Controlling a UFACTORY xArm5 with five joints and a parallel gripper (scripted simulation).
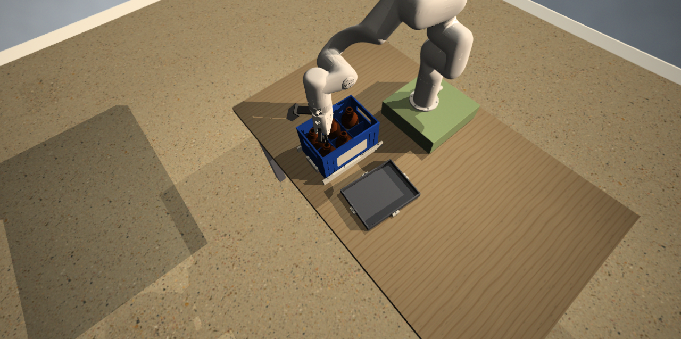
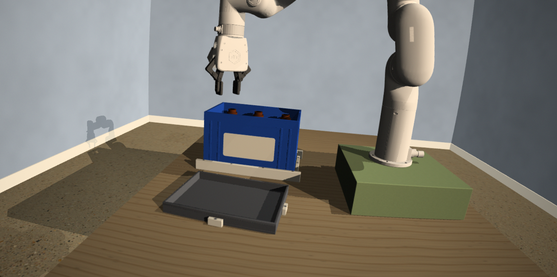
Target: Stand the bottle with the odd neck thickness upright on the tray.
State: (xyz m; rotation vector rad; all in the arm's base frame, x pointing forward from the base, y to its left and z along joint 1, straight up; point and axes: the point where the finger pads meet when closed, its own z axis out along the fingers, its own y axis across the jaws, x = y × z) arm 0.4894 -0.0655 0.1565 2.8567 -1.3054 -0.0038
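A blue crate (image 1: 335,139) (image 2: 252,136) stands on the wooden board and holds several brown bottles upright. Their mouths (image 2: 257,113) show just above the rim in the exterior view. The bottle at the back right (image 1: 349,116) is in plain sight from above. A dark grey tray (image 1: 379,192) (image 2: 226,200) lies empty in front of the crate. My gripper (image 2: 227,88) (image 1: 323,137) is open and empty. It hangs above the left end of the crate, clear of the bottle mouths, over the front left bottle (image 1: 325,147).
The arm's green base block (image 1: 430,114) (image 2: 400,180) stands right of the crate. A pale rail (image 2: 248,169) runs along the crate's front foot. A small dark flat object (image 1: 301,110) lies behind the crate on the board.
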